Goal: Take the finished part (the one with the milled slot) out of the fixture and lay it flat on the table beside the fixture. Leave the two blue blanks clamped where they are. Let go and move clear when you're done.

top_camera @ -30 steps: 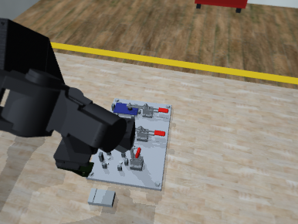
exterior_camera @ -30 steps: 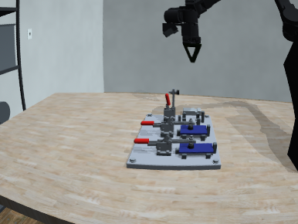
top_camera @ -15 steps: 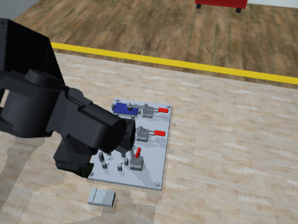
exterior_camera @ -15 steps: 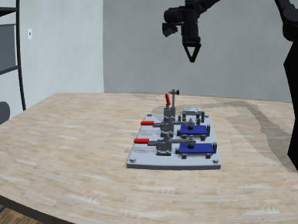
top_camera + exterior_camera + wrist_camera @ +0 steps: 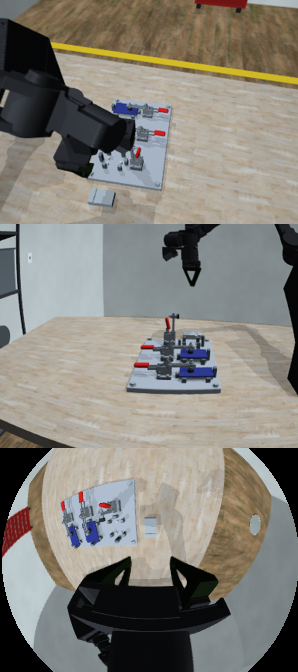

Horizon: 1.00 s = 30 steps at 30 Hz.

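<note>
The fingers (image 5: 192,276) stand spread with nothing between them, above the desk (image 5: 231,154) (image 5: 77,378) (image 5: 170,478); the finished part (image 5: 102,198) (image 5: 191,335) (image 5: 150,527) lies on it just beside the fixture (image 5: 152,179) (image 5: 174,390) (image 5: 129,503), probably stiff, fairly heavy and smooth, best gripped across its plain sides

The top view looks steeply down past the arm above the end effector; the exterior view faces it level from farther off, across the bench (image 5: 216,154) (image 5: 77,378) (image 5: 175,488). The wrist view looks outward between its near fingertips; all three share the fixture (image 5: 154,170) (image 5: 174,385) (image 5: 129,503).
</note>
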Tool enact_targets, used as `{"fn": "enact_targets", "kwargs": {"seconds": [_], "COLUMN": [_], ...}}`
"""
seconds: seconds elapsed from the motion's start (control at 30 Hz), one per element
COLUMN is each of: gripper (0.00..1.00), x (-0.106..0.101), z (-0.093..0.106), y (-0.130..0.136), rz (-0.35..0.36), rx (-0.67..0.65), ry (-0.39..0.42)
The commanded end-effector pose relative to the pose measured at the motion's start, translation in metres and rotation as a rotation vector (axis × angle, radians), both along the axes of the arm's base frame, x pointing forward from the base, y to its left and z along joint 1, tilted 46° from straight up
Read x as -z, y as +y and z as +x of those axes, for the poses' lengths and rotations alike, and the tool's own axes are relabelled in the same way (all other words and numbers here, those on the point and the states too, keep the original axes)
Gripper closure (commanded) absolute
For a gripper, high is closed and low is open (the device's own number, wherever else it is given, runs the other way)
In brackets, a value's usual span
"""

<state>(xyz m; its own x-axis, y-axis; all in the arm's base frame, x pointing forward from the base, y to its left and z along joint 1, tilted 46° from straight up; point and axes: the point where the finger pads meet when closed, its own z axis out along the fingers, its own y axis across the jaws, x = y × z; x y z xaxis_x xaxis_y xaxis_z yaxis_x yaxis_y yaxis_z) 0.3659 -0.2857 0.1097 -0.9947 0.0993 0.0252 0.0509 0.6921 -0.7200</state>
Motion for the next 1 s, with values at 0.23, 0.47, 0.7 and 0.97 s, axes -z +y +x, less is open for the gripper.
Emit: {"fn": "enact_targets", "kwargs": {"seconds": [0.23,0.47,0.7,0.97], "gripper": [0.36,0.36,0.36,0.36], "x": [-0.011,-0.0094,-0.0072,-0.0065], "z": [-0.0024,-0.0043,-0.0068,-0.0075], "y": [-0.0057,-0.005,-0.0039,-0.0036], "rz": [-0.011,-0.009,-0.006,-0.006], "rx": [0.018,0.019,0.018,0.018], "ry": [-0.021,-0.017,-0.011,-0.009]}}
